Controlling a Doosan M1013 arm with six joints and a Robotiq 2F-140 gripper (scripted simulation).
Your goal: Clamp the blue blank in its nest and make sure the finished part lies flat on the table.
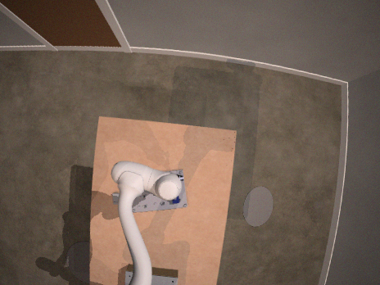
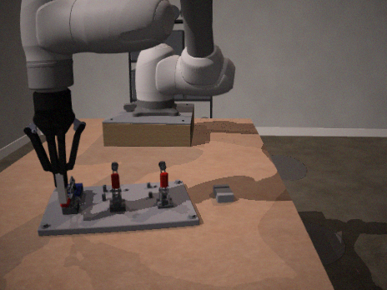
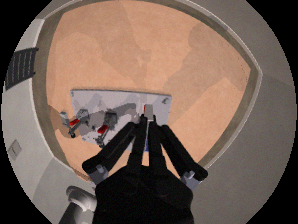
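Gripper: Our black gripper [image 2: 58, 177] [image 3: 148, 109] points straight down over the plate's end, its fingers clenched together; we see no part between them.
Fingertips: They reach down beside the red grip [image 2: 64, 204] [image 3: 145, 108] of the end clamp, where a pale upright piece [image 2: 62, 189] [image 3: 149, 111] partly blocks our view. Whether they touch the grip we cannot tell.
Blank: The blue blank [image 1: 176, 200] [image 2: 78, 190] [image 3: 146, 145] sits at the end clamp's nest, largely hidden from us by clamp and fingers. Its seating on pads and blocks we cannot judge.
End clamp: The red grip is low, near the plate, but we cannot confirm that the clamp is locked.
Other clamps: Two more, the middle clamp [image 2: 115, 181] [image 3: 102, 129] and the far clamp [image 2: 164, 180] [image 3: 74, 121], stand with their red handles raised.
Plate: All three clamps share one grey fixture plate [image 1: 180, 204] [image 2: 121, 227] [image 3: 120, 95].
Finished part: The grey part [image 1: 115, 198] [image 2: 223, 193] lies flat on the wooden-toned table [image 1: 205, 172] [image 2: 233, 250] [image 3: 115, 40], just beside the plate and apart from it.
Arm: Our white arm [image 1: 135, 233] [image 2: 104, 27] arches over the scene.
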